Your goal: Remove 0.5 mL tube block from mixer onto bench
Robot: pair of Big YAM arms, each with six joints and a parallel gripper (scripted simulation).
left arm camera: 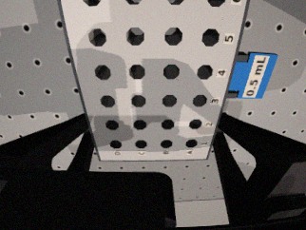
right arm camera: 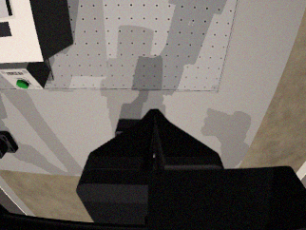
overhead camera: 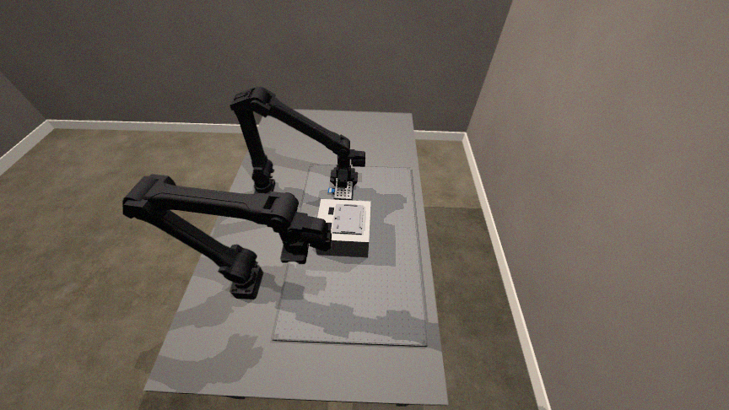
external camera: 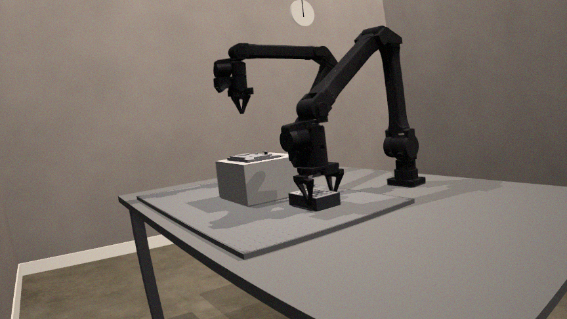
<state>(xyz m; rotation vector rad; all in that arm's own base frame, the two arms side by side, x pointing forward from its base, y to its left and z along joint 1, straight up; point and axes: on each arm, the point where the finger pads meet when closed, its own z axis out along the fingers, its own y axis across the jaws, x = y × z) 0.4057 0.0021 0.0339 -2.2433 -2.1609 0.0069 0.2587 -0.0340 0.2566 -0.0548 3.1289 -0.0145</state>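
Note:
The 0.5 mL block [overhead camera: 343,191] [external camera: 328,201] [left arm camera: 154,86] is off the mixer, level and upright, on or very close to the perforated board beside it; a tiny gap underneath cannot be ruled out. Its blue label [overhead camera: 331,191] [left arm camera: 257,76] reads "0.5 mL". My left gripper [external camera: 320,193] [left arm camera: 153,116] is shut on the block, one finger at each side. The mixer [overhead camera: 332,237] [external camera: 231,182] [right arm camera: 19,47] stands upright, its plate [overhead camera: 348,218] bare. My right gripper [external camera: 242,112] [right arm camera: 154,116] is shut and empty, high above the bench; its fingertips are hidden in the top view.
The perforated board [overhead camera: 356,285] [external camera: 253,237] lies on the bench and bears the mixer. The mixer's tall side rises close beside the block and left gripper. A green button [right arm camera: 22,84] is on the mixer's front.

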